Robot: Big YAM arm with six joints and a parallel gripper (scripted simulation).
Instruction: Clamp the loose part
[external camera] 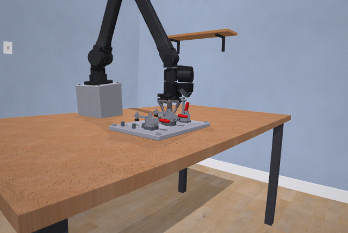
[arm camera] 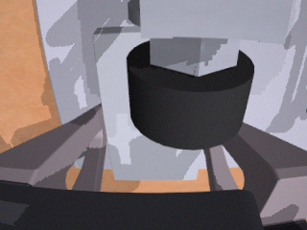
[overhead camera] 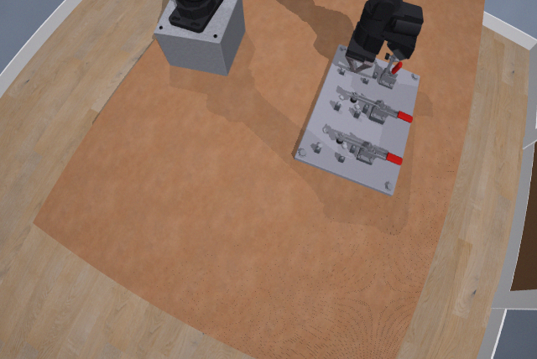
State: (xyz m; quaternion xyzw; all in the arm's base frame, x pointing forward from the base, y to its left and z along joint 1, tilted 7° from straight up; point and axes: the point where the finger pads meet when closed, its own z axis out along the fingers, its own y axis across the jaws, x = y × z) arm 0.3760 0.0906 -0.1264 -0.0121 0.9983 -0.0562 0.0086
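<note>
Over the far nest of the fixture plate [overhead camera: 320, 147], our gripper [overhead camera: 361, 65] is clamped half-wide on the grey part [arm camera: 153, 153]. Beside it, that nest's red clamp handle [overhead camera: 396, 67] stands raised; the other two lie flat.

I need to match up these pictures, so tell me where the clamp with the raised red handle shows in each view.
Top: upper right, far end of the grey plate, beside the gripper; handle.
Exterior: centre, right of the gripper; handle.
Wrist: not in it.
Shared landmark: the grey plate.

- The wooden table [external camera: 70, 163] on dark legs carries everything.
- A grey fixture plate [overhead camera: 316, 138] lies flat on it.
- A grey pedestal block [overhead camera: 208, 49] stands well apart from the plate.
</note>
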